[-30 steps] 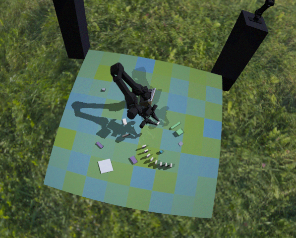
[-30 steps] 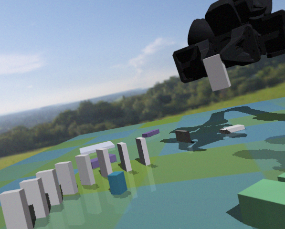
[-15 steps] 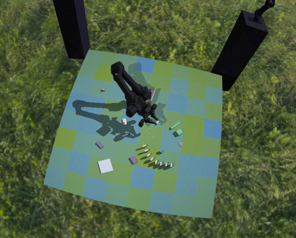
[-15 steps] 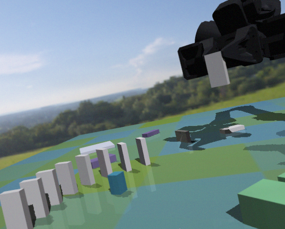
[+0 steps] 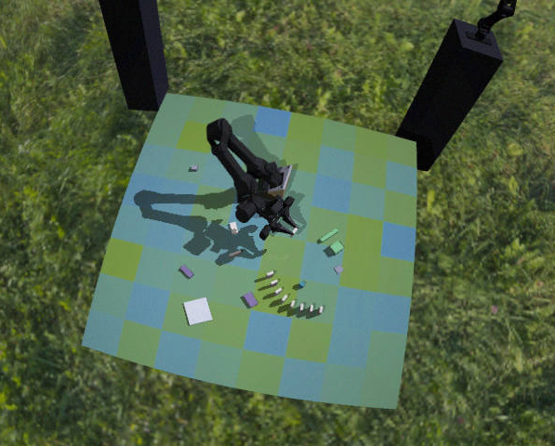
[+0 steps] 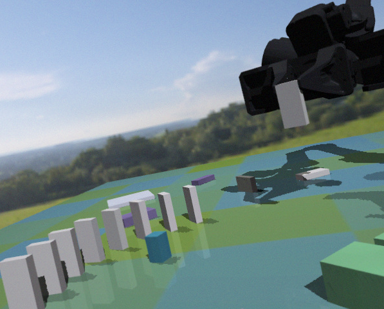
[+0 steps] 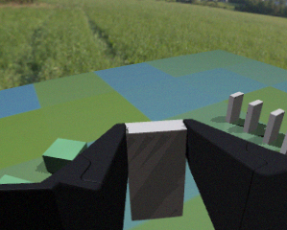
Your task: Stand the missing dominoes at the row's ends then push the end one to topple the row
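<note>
Matte black arm [image 5: 229, 155], chunky angular links, tapering black tool fingers.

The top view looks steeply down from high above the whole checkered surface [image 5: 210, 355] [image 6: 318, 223] [image 7: 76, 115]; the exterior sits low and close (tilted, horizon slanting), facing across it; the wrist peers outward between the fingers. All three share the domino row.
</note>
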Controlling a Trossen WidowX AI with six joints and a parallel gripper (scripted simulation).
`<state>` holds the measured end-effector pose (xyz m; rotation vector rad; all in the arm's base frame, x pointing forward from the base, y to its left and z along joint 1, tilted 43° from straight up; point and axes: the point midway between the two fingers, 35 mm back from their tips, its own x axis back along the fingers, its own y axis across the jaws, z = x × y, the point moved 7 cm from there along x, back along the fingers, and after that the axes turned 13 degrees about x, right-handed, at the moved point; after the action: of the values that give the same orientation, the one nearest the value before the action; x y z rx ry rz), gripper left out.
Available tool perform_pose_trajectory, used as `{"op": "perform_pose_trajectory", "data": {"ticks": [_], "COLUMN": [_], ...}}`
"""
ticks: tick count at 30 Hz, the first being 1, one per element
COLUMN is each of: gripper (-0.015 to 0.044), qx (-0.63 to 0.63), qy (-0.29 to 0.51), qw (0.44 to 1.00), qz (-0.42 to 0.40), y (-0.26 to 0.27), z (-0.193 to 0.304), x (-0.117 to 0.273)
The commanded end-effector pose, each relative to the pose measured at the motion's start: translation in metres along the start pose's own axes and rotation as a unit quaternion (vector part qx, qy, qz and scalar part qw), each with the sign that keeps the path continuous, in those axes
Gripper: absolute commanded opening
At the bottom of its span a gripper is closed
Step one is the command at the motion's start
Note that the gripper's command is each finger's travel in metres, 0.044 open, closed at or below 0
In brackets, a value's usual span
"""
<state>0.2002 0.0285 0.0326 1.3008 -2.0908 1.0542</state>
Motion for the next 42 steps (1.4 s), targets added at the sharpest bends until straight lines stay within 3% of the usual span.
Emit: {"op": "perform_pose_trajectory", "data": {"ticks": [1,42], "gripper": [0.0107,0.0107], "qx": [0.000,-0.004], "qy": [0.002,-0.001], "qw": [1.000,1.000], "qz": [-0.001,-0.001], "y": [0.000,0.028], "z": [0.010,0.096], "x": [-0.002,-0.015]}}
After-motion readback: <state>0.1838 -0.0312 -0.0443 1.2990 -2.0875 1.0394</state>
